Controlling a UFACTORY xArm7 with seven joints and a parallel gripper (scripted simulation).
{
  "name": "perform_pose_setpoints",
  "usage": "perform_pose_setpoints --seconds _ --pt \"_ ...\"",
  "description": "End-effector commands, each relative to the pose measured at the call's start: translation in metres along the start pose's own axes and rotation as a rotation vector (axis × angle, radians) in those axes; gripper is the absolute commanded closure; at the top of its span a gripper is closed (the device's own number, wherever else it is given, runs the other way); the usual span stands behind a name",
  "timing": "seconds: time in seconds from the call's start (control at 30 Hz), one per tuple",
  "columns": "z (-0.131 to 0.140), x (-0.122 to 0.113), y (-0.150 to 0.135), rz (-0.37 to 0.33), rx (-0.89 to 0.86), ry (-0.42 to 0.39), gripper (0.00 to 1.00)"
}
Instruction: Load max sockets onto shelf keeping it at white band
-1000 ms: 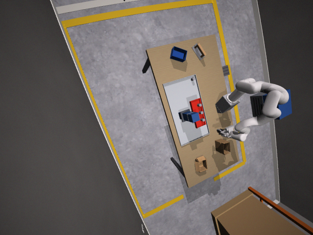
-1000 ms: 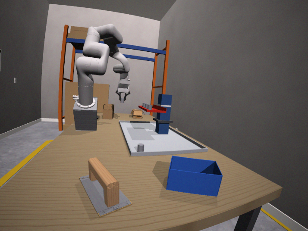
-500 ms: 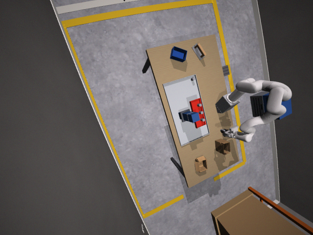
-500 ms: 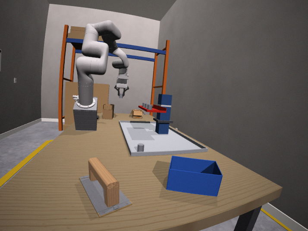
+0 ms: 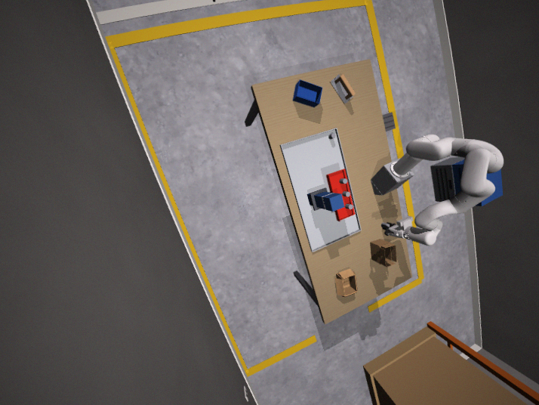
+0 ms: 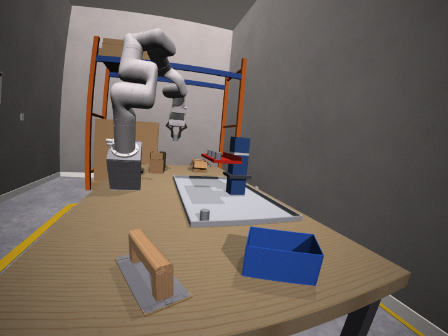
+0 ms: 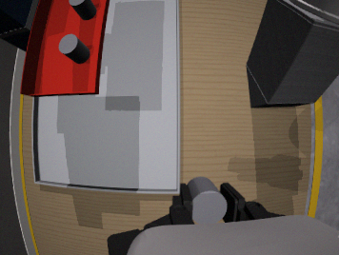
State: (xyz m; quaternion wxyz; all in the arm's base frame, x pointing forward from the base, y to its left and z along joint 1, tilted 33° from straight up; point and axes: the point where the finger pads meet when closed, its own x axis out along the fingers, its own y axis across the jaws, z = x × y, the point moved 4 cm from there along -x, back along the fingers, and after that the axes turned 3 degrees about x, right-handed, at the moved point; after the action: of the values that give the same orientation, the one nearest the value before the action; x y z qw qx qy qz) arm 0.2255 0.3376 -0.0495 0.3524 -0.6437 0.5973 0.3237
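Note:
My gripper (image 7: pixel 203 197) is shut on a grey socket (image 7: pixel 205 201) and holds it high above the wooden table, beside the grey tray; it also shows in the exterior view (image 6: pixel 176 134) and from above (image 5: pixel 389 228). The red shelf (image 6: pixel 222 158) hangs on the blue post (image 6: pixel 238 164) at the white band (image 6: pixel 240 153). Three grey sockets (image 7: pixel 75 48) stand on the shelf inside its rim, also seen from above (image 5: pixel 346 193). One more socket (image 6: pixel 204 214) stands on the grey tray (image 6: pixel 231 204) at its near corner.
The arm's dark base block (image 6: pixel 123 170) stands at the table's left edge. Cardboard boxes (image 6: pixel 157 161) (image 6: pixel 199 165) stand at the far end. A blue bin (image 6: pixel 282 254) and a wooden handle on a plate (image 6: pixel 151 266) lie at the near end.

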Motion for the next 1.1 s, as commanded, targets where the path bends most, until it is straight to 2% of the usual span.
perform_pose_setpoints --seconds 0.0,0.23,0.27,0.33,0.4,0.43,0.47,0.5,0.53,0.57,0.67,1.0,1.07 --pt "0.001 -0.002 0.000 -0.002 0.000 -0.005 1.00" --pt "0.000 -0.003 -0.002 -0.003 0.000 -0.005 1.00" --pt "-0.009 -0.004 -0.008 -0.009 0.002 -0.004 1.00" --pt "-0.055 -0.010 -0.033 -0.024 0.007 -0.002 1.00" --pt "-0.055 -0.010 -0.033 -0.024 0.007 -0.002 1.00" --pt "-0.085 -0.010 -0.044 -0.024 0.008 -0.001 1.00" --pt "-0.085 -0.010 -0.044 -0.024 0.008 -0.001 1.00" --pt "-0.111 -0.007 -0.050 -0.017 0.006 -0.002 1.00" --pt "-0.111 -0.007 -0.050 -0.017 0.006 -0.002 1.00" --pt "-0.130 -0.004 -0.053 -0.008 0.003 -0.003 1.00" --pt "-0.140 -0.002 -0.053 -0.002 0.000 -0.005 1.00" --pt "-0.140 -0.002 -0.053 -0.002 0.000 -0.005 1.00" --pt "-0.138 -0.003 -0.064 -0.003 0.002 -0.005 1.00"
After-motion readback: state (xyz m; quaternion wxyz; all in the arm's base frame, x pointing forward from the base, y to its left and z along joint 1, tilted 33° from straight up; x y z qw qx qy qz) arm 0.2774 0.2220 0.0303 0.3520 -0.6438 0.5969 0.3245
